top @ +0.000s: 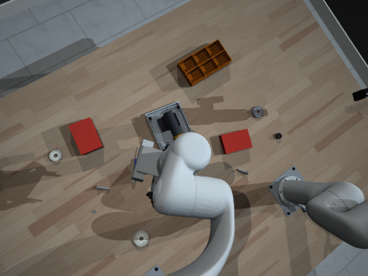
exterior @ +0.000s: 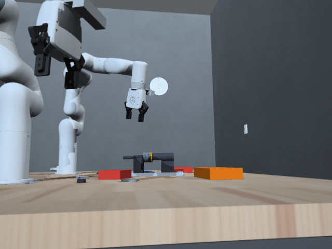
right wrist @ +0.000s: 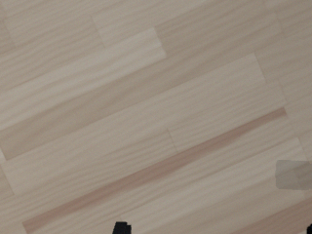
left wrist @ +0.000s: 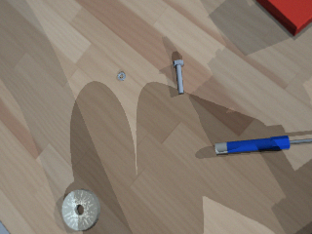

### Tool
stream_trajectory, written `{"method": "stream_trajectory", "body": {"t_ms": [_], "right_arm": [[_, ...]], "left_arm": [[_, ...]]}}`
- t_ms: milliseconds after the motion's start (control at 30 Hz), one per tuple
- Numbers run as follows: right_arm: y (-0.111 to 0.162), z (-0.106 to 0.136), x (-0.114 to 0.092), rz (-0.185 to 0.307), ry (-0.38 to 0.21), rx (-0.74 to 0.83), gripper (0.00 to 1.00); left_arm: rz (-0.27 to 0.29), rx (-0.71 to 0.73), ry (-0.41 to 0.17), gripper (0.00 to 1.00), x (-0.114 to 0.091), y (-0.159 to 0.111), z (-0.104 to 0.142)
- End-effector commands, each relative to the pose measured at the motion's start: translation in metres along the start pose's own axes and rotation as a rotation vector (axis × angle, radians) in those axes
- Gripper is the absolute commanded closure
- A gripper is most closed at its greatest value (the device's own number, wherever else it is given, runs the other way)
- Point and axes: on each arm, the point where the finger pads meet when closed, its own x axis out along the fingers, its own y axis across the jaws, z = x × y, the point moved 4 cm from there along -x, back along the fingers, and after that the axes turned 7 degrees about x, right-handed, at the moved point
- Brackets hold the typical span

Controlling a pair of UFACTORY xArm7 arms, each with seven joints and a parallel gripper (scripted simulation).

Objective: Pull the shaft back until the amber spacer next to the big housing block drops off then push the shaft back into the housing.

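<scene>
The big housing block [exterior: 167, 166] [top: 171, 119] and the smaller block [exterior: 138, 165] stand on the grey base tray [exterior: 150, 174] [top: 150, 126]. The shaft end [exterior: 127, 157] sticks out beyond the smaller block. The amber spacer [exterior: 151, 157] [top: 177, 136] sits against the big block's barrel, with grey spacers [exterior: 146, 156] between it and the smaller block. My left gripper [exterior: 135, 119] is open and empty, high above the assembly. Its arm hides much of the assembly in the top view. My right gripper [exterior: 57, 81] [right wrist: 215, 229] is open and empty, high above the table, away from the assembly.
Red blocks [top: 85, 135] [top: 236, 141] lie on either side of the tray. An orange compartment box [top: 204, 62] [exterior: 227, 173] stands beyond it. A blue screwdriver [left wrist: 258, 144], bolt [left wrist: 179, 78], discs [top: 141, 238] [top: 257, 111] and black ring [top: 277, 137] lie around.
</scene>
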Motion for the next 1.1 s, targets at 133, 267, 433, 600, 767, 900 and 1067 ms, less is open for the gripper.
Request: {"method": "stream_trajectory", "body": {"t_ms": [133,267,433,600,767,900,1067], "right_arm": [[0.031,0.017,-0.003,-0.004,0.006,0.181,0.00],[0.041,0.023,-0.003,-0.006,0.007,0.242,0.00],[0.057,0.035,-0.004,-0.010,0.008,0.346,0.00],[0.073,0.048,-0.004,-0.014,0.009,0.450,0.00],[0.088,0.061,-0.005,-0.018,0.009,0.552,0.00],[0.098,0.071,-0.005,-0.020,0.010,0.628,0.00],[0.110,0.084,-0.006,-0.024,0.011,0.719,0.00]], "left_arm": [[0.004,-0.001,0.002,0.00,-0.002,0.000,0.000],[0.004,-0.001,0.002,0.00,-0.002,0.000,0.000],[0.004,-0.001,0.002,0.00,-0.002,0.000,0.000],[0.004,-0.001,0.002,0.00,-0.002,0.000,0.000],[0.004,-0.001,0.002,0.00,-0.002,0.000,0.000],[0.004,-0.001,0.002,0.00,-0.002,0.000,0.000],[0.004,-0.001,0.002,0.00,-0.002,0.000,0.000]]}}
